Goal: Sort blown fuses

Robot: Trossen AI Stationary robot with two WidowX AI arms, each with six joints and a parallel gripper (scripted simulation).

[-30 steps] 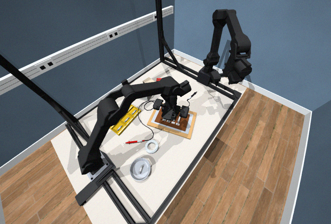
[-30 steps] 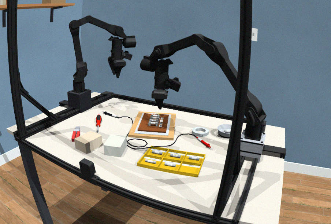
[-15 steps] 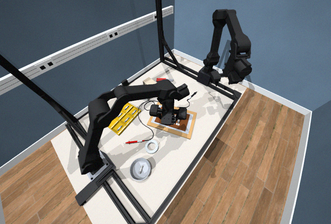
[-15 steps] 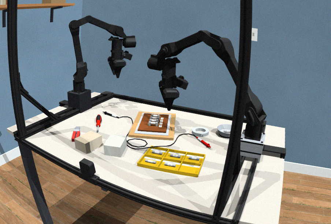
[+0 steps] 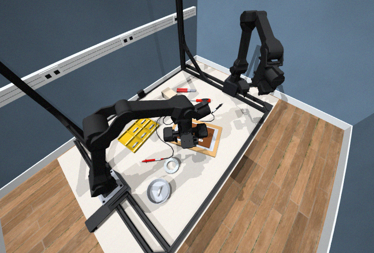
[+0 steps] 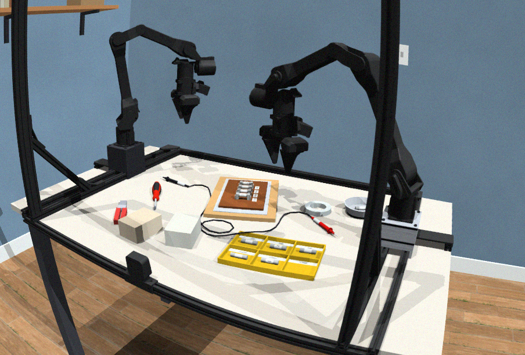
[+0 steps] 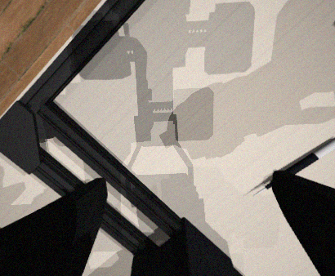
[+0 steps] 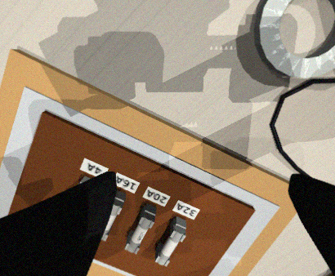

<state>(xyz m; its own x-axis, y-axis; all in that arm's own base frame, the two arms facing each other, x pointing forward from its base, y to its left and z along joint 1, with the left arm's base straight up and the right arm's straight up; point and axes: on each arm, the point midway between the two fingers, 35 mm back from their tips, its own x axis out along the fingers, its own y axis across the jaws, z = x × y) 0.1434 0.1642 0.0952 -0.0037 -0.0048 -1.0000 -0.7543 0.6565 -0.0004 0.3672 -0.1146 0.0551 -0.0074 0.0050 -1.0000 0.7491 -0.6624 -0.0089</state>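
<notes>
Four clip pairs on the brown board [image 6: 259, 205] [image 8: 78, 139] are labelled 4A, 16A, 20A and 32A. The 20A fuse [image 8: 139, 235] and 32A fuse [image 8: 170, 245] sit in their clips; a finger partly hides the 16A fuse [image 8: 111, 220] and the 4A pair. My right gripper [image 6: 281, 167] [image 8: 201, 181] is open, above the board. My left gripper [image 6: 183, 120] [image 7: 188, 182] is open, high over its end of the table. The scrap dish [image 5: 149, 197] holds one fuse [image 5: 159, 191]. The yellow tray [image 6: 271, 273] holds several fuses; one compartment is empty. The red probe [image 5: 152, 160] [image 6: 324, 225] and black probe [image 6: 176, 182] [image 7: 302, 164] lie loose.
A tape ring [image 5: 166, 167] [image 8: 270, 45] lies between board and dish. Beige block [image 6: 137, 223], white block [image 6: 182, 230], screwdriver [image 6: 156, 192] and red-handled tool [image 6: 119, 214] lie on the table. Black cables [image 6: 279, 226] run around the board. Frame rails edge the table.
</notes>
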